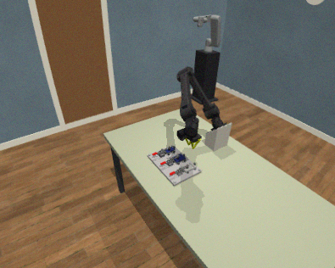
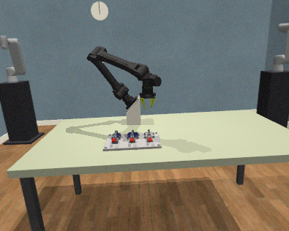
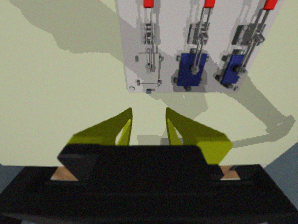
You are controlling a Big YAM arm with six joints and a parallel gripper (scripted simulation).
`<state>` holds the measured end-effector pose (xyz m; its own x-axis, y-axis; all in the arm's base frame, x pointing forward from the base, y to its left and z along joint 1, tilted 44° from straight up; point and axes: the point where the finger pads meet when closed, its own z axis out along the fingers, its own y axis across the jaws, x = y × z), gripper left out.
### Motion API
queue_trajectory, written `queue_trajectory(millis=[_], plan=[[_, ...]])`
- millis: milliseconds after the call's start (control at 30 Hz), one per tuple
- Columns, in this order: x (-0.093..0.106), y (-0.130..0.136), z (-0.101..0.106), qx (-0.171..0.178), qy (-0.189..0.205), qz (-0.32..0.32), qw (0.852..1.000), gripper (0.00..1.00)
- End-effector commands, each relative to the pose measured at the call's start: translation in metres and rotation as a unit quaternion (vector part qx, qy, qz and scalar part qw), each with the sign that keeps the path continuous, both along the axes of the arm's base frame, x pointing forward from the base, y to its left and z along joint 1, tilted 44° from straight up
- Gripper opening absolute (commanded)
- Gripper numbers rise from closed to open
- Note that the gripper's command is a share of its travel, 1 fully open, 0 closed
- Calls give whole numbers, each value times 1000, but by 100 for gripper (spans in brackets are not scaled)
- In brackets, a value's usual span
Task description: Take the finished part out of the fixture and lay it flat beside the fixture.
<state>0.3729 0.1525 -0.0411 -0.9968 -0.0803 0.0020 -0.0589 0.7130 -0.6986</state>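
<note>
The fixture plate [image 1: 177, 181] [image 2: 107, 145] [image 3: 172, 20] lies on the table with three clamp stations in a row. A pale rectangular part [image 3: 142, 75] sits in the leftmost station of the wrist view, hard to tell from the plate; its slot cannot be made out. A clamp arm reaches over it. One blue blank [image 1: 180, 158] [image 3: 186, 70] sits under the middle clamp, another blue blank [image 1: 170, 149] [image 3: 230, 75] under the clamp at the far end. My gripper [image 1: 193, 145] [image 2: 148, 107] [image 3: 149, 111] is partly open and empty, high above the table, off the plate's edge on the arm-base side, roughly in line with the pale part's station.
Red clamp handles [image 3: 148, 3] [image 3: 209, 3] [image 3: 270, 4] stand at the plate side away from the arm base. A pale grey stand [image 1: 218, 136] [image 2: 133, 114] holds the arm's base behind the plate. Bare table [image 1: 243, 203] [image 2: 217, 131] extends past the pale part's end of the plate.
</note>
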Motion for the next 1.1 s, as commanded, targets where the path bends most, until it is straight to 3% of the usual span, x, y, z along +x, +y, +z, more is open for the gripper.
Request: queue_trajectory(millis=[0, 1067], plan=[[14, 21, 9, 16, -18, 11, 1000, 45], [10, 18, 7, 12, -13, 10, 1000, 45]])
